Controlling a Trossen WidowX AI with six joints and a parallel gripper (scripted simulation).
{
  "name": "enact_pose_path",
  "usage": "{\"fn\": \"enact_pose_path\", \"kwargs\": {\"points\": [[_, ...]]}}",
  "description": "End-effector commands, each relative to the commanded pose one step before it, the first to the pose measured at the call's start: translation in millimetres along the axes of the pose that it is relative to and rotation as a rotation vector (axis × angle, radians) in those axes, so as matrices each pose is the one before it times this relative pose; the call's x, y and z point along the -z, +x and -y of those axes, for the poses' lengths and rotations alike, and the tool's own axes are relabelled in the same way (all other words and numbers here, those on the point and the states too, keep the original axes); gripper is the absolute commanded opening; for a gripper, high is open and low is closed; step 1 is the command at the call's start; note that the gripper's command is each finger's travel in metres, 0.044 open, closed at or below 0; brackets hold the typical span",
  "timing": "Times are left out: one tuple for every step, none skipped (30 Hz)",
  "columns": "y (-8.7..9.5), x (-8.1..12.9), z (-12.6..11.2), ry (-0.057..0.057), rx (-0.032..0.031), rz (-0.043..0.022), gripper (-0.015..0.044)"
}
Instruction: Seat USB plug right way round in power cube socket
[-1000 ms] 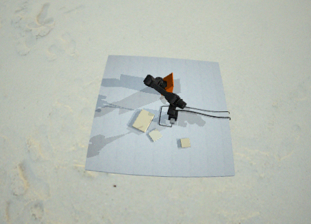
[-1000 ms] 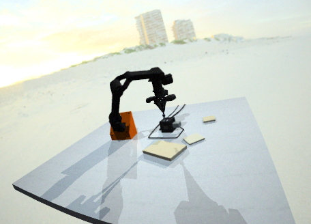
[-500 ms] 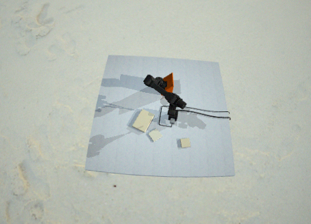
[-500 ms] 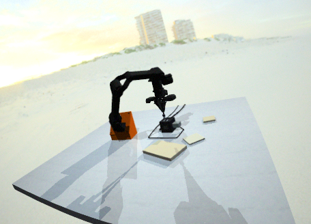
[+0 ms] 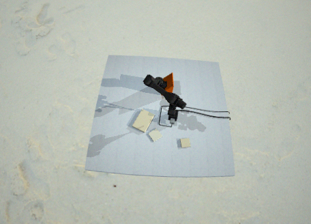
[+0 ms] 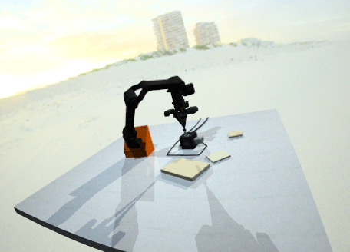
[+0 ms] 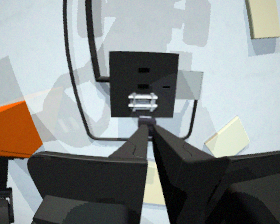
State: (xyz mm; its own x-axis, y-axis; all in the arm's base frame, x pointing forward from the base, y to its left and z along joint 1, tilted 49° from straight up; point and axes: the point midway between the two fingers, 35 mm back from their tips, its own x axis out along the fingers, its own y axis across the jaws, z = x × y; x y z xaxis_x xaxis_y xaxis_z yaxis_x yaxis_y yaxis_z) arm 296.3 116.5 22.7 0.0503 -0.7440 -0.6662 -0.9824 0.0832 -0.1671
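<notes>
Sand all around the pale worktop [image 5: 204, 158]; near its middle, the gripper [image 7: 149, 122] is clenched on the plug [image 7: 146, 120], held just above the black power cube [image 7: 143, 78].

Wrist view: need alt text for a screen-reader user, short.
The gripper, seen from above, is shut on the USB plug just over the black power cube, whose top shows a metal-framed socket. Thin black cable loops round the cube on the pale table; cream tiles lie to the right, the orange base at left.
</notes>
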Motion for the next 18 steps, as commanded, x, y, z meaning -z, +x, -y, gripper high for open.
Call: {"fn": "enact_pose_path", "kwargs": {"points": [[0.34, -0.57, -0.26, -0.0044, -0.00173, 0.00742, 0.0], [0.12, -0.06, -0.02, -0.0003, 0.00001, 0.00076, 0.0], [0.12, -0.06, -0.02, -0.0003, 0.00001, 0.00076, 0.0], [0.12, -0.06, -0.02, -0.0003, 0.00001, 0.00076, 0.0], [0.12, -0.06, -0.02, -0.0003, 0.00001, 0.00076, 0.0], [0.12, -0.06, -0.02, -0.0003, 0.00001, 0.00076, 0.0], [0.12, -0.06, -0.02, -0.0003, 0.00001, 0.00076, 0.0], [0.12, -0.06, -0.02, -0.0003, 0.00001, 0.00076, 0.0], [0.12, -0.06, -0.02, -0.0003, 0.00001, 0.00076, 0.0], [0.12, -0.06, -0.02, -0.0003, 0.00001, 0.00076, 0.0], [0.12, -0.06, -0.02, -0.0003, 0.00001, 0.00076, 0.0], [0.12, -0.06, -0.02, -0.0003, 0.00001, 0.00076, 0.0], [0.12, -0.06, -0.02, -0.0003, 0.00001, 0.00076, 0.0], [0.12, -0.06, -0.02, -0.0003, 0.00001, 0.00076, 0.0], [0.12, -0.06, -0.02, -0.0003, 0.00001, 0.00076, 0.0], [0.12, -0.06, -0.02, -0.0003, 0.00001, 0.00076, 0.0], [0.12, -0.06, -0.02, -0.0003, 0.00001, 0.00076, 0.0], [0.12, -0.06, -0.02, -0.0003, 0.00001, 0.00076, 0.0]]}}
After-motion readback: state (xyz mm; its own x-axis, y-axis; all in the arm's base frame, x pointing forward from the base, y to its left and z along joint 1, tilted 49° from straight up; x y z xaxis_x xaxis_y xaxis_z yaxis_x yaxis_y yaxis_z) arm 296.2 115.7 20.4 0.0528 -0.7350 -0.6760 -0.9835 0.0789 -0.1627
